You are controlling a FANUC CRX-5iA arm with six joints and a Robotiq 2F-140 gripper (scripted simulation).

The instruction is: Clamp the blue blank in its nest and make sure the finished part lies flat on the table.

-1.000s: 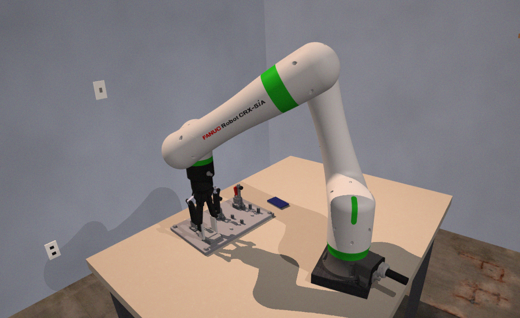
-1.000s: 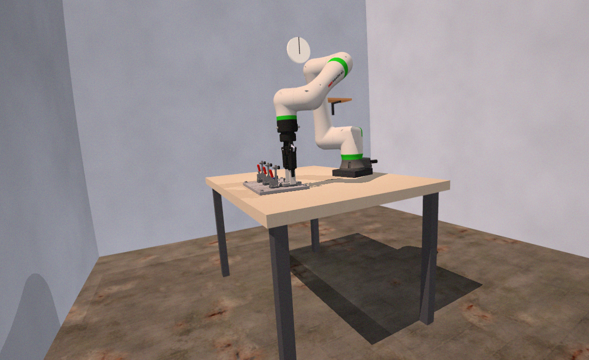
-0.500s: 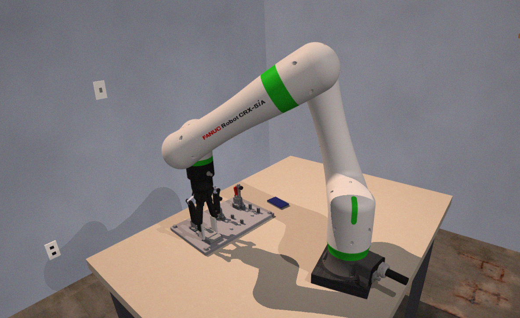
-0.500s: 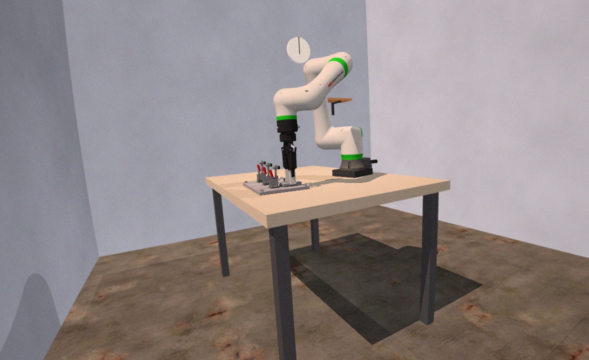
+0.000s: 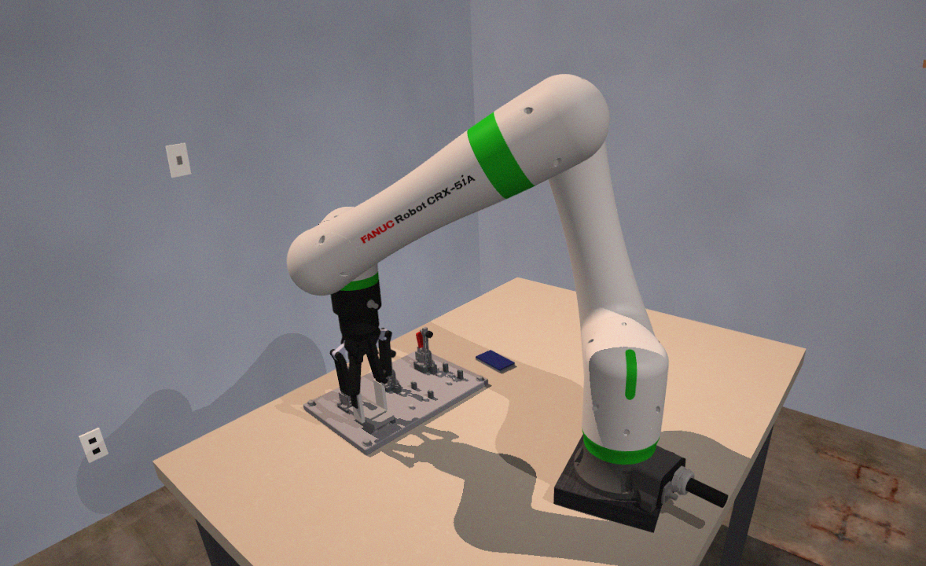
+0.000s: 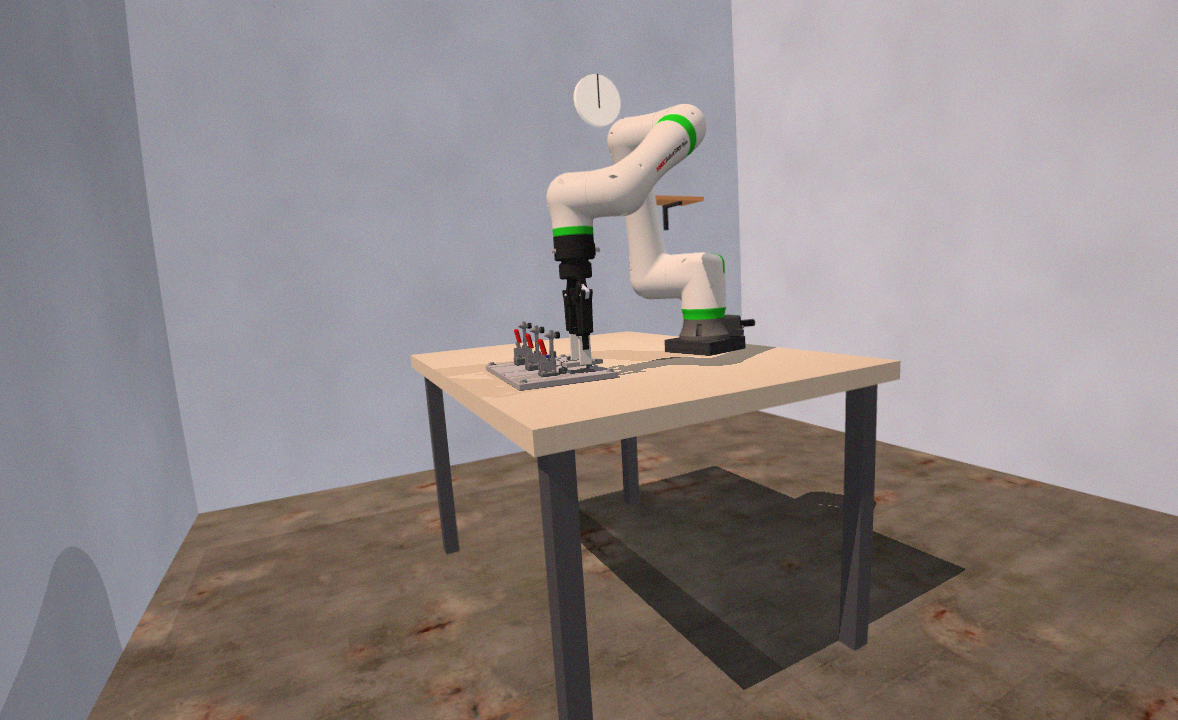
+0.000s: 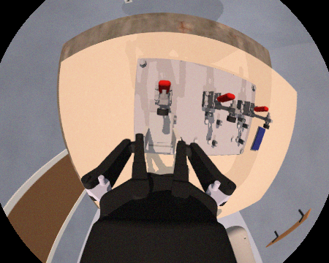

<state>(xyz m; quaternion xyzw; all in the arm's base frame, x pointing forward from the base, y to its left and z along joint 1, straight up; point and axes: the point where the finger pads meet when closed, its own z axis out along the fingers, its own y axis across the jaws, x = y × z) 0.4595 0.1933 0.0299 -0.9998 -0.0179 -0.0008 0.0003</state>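
On the near end of the grey fixture plate (image 5: 452,399) the gripper (image 5: 362,394) stands clamped on the grey finished part (image 5: 376,415), raised just above its nest, while farther off the blue blank (image 5: 495,360) lies flat on the table (image 5: 733,380) just beyond the plate.

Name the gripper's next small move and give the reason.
Probably lift straight up: the black gripper is shut on the grey finished part in the fixture plate's nest, while the flat blue blank waits on the table.
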